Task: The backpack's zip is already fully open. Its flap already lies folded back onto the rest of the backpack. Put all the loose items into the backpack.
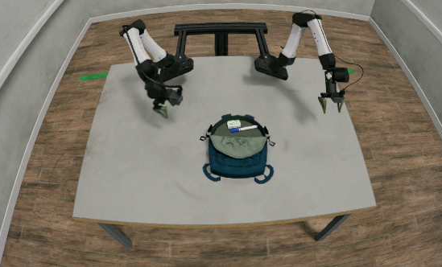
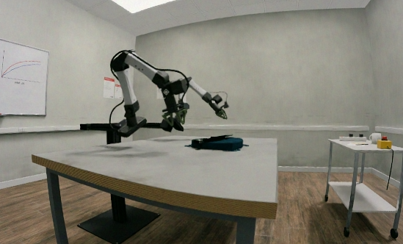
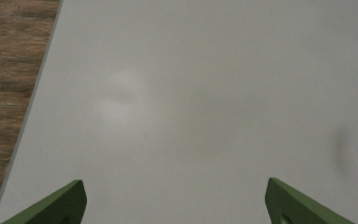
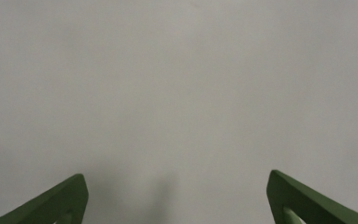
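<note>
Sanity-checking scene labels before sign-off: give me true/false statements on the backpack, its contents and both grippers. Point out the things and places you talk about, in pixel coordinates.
1. The marker [image 1: 245, 129] lies inside the backpack [image 1: 238, 168] [image 2: 227, 144]. True.
2. The small box [image 1: 233, 124] lies on the folded flap [image 1: 242, 148]. False: it lies in the open compartment.
3. The right gripper [image 1: 161, 112] [image 2: 175, 119] [image 4: 177, 182] is shut on the marker. False: open and empty.
4. The left gripper [image 1: 332, 110] [image 2: 222, 115] [image 3: 176, 188] is open. True.
</note>
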Motion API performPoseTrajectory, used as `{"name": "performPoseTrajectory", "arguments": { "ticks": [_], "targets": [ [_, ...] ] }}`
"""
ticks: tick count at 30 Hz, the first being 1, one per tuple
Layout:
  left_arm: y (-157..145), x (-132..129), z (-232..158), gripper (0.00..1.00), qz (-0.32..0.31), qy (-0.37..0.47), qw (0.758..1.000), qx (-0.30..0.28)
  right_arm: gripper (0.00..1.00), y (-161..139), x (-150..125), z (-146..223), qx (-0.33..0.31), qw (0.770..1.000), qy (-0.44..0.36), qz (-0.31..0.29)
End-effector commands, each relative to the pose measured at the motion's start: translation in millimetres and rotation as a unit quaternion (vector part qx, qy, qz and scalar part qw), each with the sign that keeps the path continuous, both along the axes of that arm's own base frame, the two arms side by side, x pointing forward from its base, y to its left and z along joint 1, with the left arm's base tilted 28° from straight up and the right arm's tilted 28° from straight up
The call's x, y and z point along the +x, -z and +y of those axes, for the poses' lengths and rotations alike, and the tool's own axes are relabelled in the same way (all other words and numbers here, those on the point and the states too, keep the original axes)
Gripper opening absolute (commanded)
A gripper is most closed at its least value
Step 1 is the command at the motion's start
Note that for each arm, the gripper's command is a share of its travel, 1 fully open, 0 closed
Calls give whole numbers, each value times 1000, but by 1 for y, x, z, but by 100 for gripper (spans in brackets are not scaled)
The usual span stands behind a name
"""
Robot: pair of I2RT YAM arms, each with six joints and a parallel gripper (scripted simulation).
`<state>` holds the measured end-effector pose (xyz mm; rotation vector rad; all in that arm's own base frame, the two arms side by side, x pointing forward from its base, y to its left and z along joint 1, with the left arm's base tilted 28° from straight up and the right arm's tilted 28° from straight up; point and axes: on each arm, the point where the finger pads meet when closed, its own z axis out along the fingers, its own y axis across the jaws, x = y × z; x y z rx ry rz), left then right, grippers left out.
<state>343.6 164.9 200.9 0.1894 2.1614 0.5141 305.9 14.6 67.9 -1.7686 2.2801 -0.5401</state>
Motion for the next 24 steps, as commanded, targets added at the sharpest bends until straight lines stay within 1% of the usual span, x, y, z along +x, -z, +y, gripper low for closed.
{"name": "performPoseTrajectory", "arguments": {
  "ticks": [1,2,4,10,15,18,19,21,22,24],
  "targets": [
    [-4,1,-1,90,-5,2,1000,2,90,-15,9,-11,48,996,41,-55],
    [-4,1,-1,90,-5,2,1000,2,90,-19,10,-17,57,995,54,-67],
    [-4,1,-1,90,-5,2,1000,2,90,-19,10,-17,57,995,54,-67],
    [-4,1,-1,90,-5,2,1000,2,90,-45,17,-52,107,976,133,-138],
    [-4,1,-1,90,-5,2,1000,2,90,-72,25,-81,148,948,196,-201],
    [-4,1,-1,90,-5,2,1000,2,90,-96,33,-100,172,926,231,-246],
    [-4,1,-1,90,-5,2,1000,2,90,-99,35,-106,180,918,243,-256],
    [-4,1,-1,90,-5,2,1000,2,90,-99,35,-106,180,918,243,-256],
    [-4,1,-1,90,-5,2,1000,2,90,-91,36,-112,189,914,260,-249],
    [-4,1,-1,90,-5,2,1000,2,90,-105,40,-125,204,896,282,-277]
  ]
}}
